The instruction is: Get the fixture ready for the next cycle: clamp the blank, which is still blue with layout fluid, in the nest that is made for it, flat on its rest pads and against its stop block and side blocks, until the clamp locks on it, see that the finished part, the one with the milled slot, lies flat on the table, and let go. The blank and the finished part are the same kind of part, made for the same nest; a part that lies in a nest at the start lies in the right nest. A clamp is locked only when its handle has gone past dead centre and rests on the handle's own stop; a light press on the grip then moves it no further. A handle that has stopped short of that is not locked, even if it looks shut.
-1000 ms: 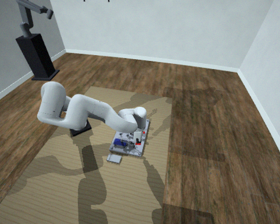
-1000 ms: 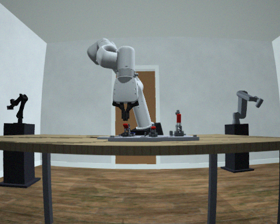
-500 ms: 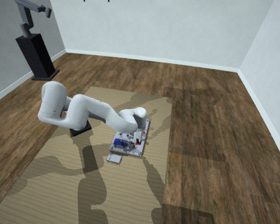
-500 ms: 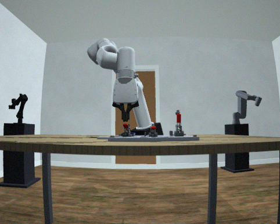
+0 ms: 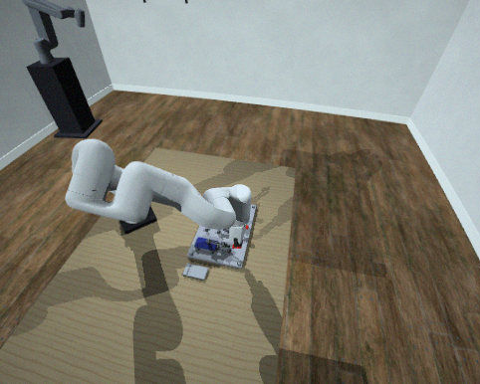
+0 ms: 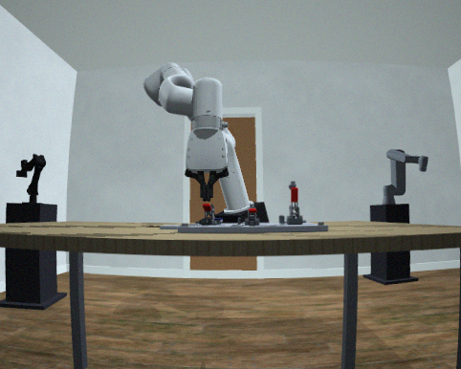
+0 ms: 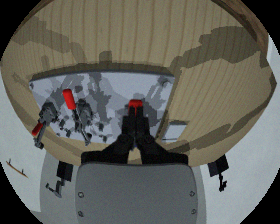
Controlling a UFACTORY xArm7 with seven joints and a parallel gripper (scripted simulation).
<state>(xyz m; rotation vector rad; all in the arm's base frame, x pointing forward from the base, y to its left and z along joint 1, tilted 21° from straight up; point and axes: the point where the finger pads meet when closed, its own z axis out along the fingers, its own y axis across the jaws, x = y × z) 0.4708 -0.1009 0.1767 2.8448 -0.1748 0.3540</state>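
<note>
The blue blank [image 5: 204, 244] lies in a nest at the near end of the fixture plate [image 5: 228, 261] [image 6: 272, 228] [image 7: 116, 85]. The clamp beside it has its red handle [image 5: 237, 247] [image 6: 207, 206] [image 7: 135, 103] low; whether it rests on its stop cannot be told. My gripper [image 5: 237, 241] [image 6: 206, 198] [image 7: 135, 114] is shut and empty, its tips just above that handle, with a small gap in the exterior view. The blank is hidden behind the fingers in the wrist view. The finished part [image 5: 196, 272] [image 7: 176, 131] lies flat on the table beside the plate; its slot is not clear.
A middle clamp has its red handle [image 6: 252, 210] [image 7: 69, 99] low. The far clamp's red handle [image 6: 294, 194] [image 7: 37, 130] stands upright. Small posts and blocks stand on the plate around these clamps. The arm reaches over the plate from its base.
</note>
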